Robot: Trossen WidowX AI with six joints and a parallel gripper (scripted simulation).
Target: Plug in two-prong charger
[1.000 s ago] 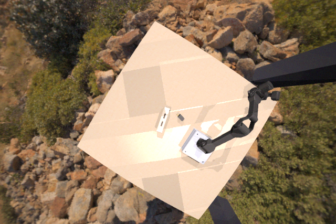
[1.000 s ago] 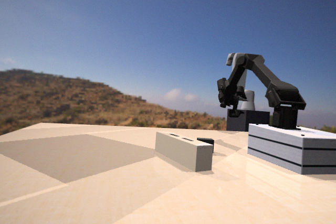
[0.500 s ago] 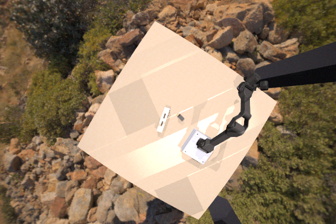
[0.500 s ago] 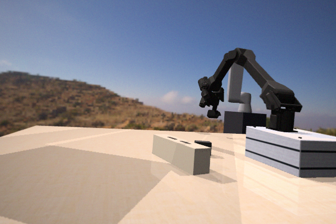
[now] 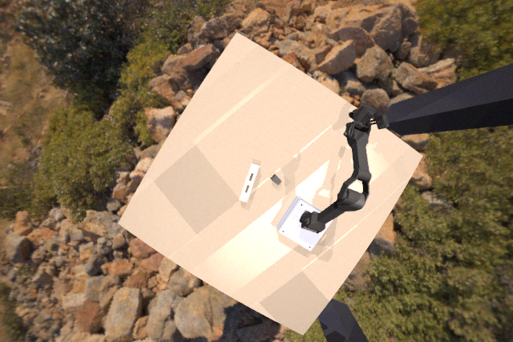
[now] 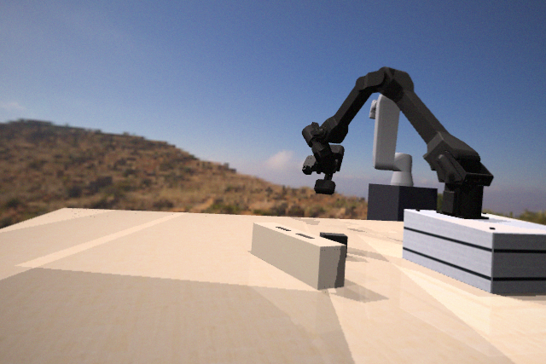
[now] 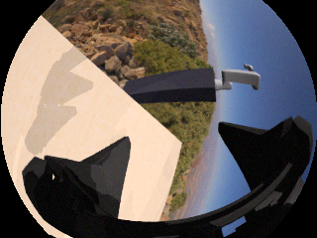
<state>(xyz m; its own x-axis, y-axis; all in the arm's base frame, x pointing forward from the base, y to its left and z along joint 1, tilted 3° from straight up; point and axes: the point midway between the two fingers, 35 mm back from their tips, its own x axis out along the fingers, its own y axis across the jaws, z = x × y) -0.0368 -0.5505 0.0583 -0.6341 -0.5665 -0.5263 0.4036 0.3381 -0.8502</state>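
Note:
The white power strip (image 5: 249, 183) (image 6: 291, 255) stands on the table with two dark outlets in its top. The small black charger (image 5: 276, 179) (image 6: 339, 237) lies on the table beside the strip, on the side toward the arm's base. A small yellowish part shows at its end nearer the strip in the top view; single prongs are too small to tell. In the exterior view the strip partly hides the charger. My gripper (image 7: 176, 134) is open and empty, raised above the table near its edge, well away from charger and strip. Neither shows in the wrist view.
The arm stands on a pale box (image 5: 292, 215) (image 6: 445, 251) on the table (image 5: 232, 94) (image 6: 153, 315). A dark pedestal (image 5: 451, 102) (image 6: 383, 203) (image 7: 170, 86) stands beyond the table edge near my gripper and carries a grey arm (image 6: 386, 135) (image 7: 241, 76). Another dark pedestal (image 5: 341, 323) is beyond the lower corner.

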